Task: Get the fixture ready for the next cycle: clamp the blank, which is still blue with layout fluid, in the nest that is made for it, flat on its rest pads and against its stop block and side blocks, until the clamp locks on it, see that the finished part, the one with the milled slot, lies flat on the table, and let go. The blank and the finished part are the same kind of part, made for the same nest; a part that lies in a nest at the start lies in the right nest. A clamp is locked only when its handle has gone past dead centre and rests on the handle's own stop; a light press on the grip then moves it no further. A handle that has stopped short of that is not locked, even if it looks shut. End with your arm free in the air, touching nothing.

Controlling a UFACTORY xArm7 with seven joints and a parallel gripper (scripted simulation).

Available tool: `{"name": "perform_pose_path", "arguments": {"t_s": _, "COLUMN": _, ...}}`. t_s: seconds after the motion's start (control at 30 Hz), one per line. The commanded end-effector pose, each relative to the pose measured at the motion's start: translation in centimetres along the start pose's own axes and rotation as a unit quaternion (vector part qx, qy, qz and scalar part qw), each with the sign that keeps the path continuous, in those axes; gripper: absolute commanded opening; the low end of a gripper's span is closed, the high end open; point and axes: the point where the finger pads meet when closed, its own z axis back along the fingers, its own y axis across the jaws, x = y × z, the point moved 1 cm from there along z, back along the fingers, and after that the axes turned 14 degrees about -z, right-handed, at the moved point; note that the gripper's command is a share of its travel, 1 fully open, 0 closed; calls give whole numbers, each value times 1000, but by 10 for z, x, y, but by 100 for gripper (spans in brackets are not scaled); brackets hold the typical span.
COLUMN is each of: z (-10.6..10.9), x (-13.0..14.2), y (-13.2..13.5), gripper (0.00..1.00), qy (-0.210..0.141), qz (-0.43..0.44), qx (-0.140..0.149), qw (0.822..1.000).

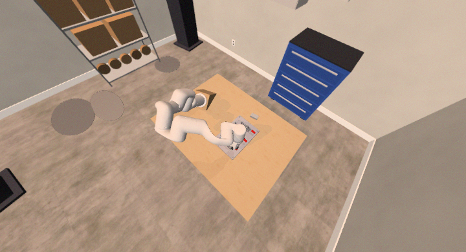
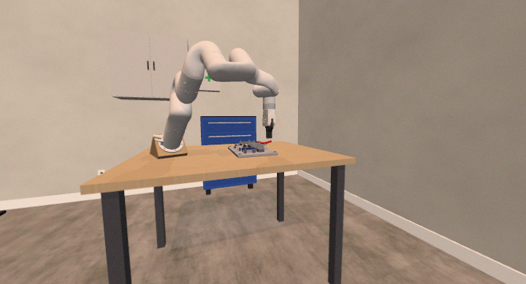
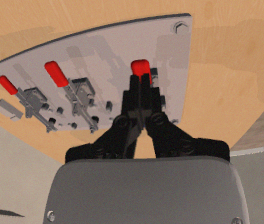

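The grey fixture plate (image 1: 245, 137) lies on the wooden table and carries three toggle clamps with red grips (image 3: 56, 72). My gripper (image 3: 142, 85) is shut with nothing between its fingers. It hangs just above the red grip of the nearest clamp (image 3: 140, 67), close to the plate's edge. In the side view the gripper (image 2: 269, 134) stands a little above that red handle (image 2: 261, 142). A bit of the blue blank (image 2: 250, 148) shows in the nest under that clamp; in the wrist view my fingers hide it. The grey finished part (image 1: 254, 116) lies on the table beyond the plate.
The arm's wooden base block (image 1: 206, 98) stands at the table's far side. A blue drawer cabinet (image 1: 313, 72) stands behind the table. The other two clamps (image 3: 6, 84) sit further along the plate.
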Motion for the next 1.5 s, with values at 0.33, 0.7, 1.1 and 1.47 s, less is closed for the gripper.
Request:
{"name": "perform_pose_path", "arguments": {"t_s": 0.33, "z": 1, "x": -1, "y": -1, "gripper": 0, "qy": 2, "qz": 0, "qx": -1, "qw": 1000}}
{"name": "perform_pose_path", "arguments": {"t_s": 0.7, "z": -3, "x": -2, "y": -2, "gripper": 0, "qy": 2, "qz": 0, "qx": -1, "qw": 1000}}
{"name": "perform_pose_path", "arguments": {"t_s": 1.1, "z": -4, "x": -2, "y": -2, "gripper": 0, "qy": 2, "qz": 0, "qx": -1, "qw": 1000}}
{"name": "perform_pose_path", "arguments": {"t_s": 1.47, "z": -6, "x": -2, "y": -2, "gripper": 0, "qy": 2, "qz": 0, "qx": -1, "qw": 1000}}
